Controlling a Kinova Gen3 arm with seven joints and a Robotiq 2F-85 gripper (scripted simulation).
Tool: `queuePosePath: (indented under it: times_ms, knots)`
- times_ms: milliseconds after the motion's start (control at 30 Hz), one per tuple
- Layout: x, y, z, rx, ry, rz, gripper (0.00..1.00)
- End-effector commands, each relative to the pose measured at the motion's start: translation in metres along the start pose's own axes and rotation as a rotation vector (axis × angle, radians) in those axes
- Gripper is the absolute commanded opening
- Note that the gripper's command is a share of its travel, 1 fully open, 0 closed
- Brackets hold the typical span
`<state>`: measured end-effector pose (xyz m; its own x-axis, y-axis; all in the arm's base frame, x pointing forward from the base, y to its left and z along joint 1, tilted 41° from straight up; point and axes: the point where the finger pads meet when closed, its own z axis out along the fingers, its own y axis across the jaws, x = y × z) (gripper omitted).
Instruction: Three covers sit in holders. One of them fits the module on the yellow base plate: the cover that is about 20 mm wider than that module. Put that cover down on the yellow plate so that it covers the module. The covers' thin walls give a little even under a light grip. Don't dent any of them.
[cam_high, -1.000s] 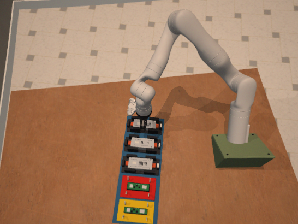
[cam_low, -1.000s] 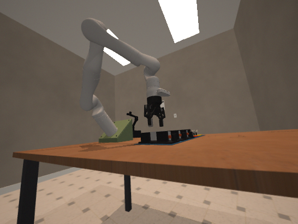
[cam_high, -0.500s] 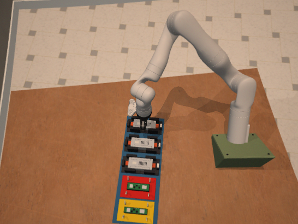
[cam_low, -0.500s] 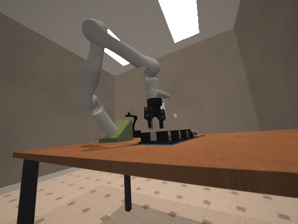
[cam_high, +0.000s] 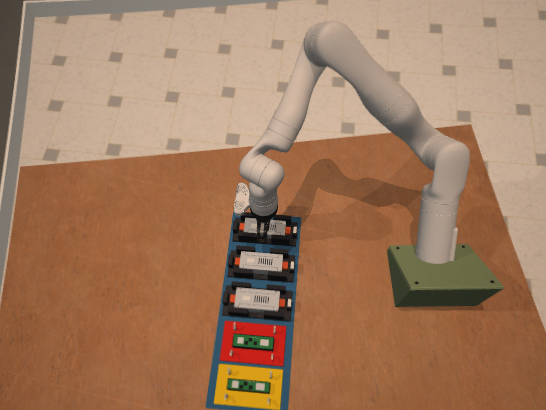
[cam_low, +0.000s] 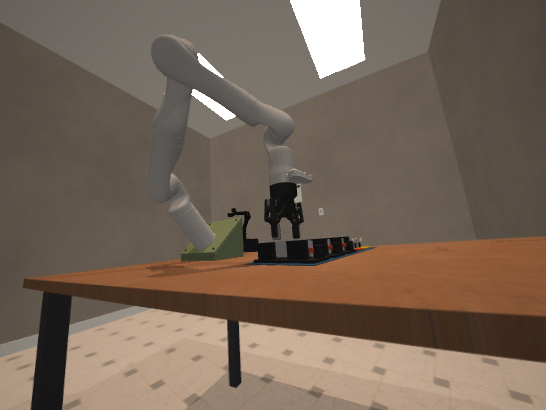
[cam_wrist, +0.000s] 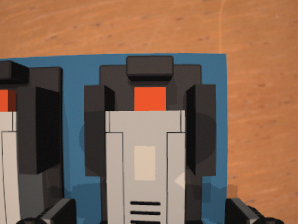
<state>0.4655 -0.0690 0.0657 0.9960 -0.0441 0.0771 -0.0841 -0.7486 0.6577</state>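
Observation:
Three grey covers sit in black holders in a row on a blue mat. My gripper is open and empty, just above the far cover, with a finger on each side of it and not touching. The side view shows the fingertips a little above this cover's holder. In the wrist view the far cover lies between black holder blocks, with an orange tab at its end. The middle cover and near cover sit further along. The yellow plate with its green module lies at the mat's near end.
A red plate with a second green module lies between the covers and the yellow plate. The arm's green base stands on the table to the right. The neighbouring holder shows at the left in the wrist view.

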Motion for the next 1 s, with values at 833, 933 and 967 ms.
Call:
queuePosePath:
  times_ms: [833,933,967]
  knots:
    - [0.001,0.000,0.016,0.001,0.002,0.000,1.00]
    - [0.001,0.000,0.019,0.001,0.002,0.000,1.00]
    - [0.001,0.000,0.019,0.001,0.002,0.000,1.00]
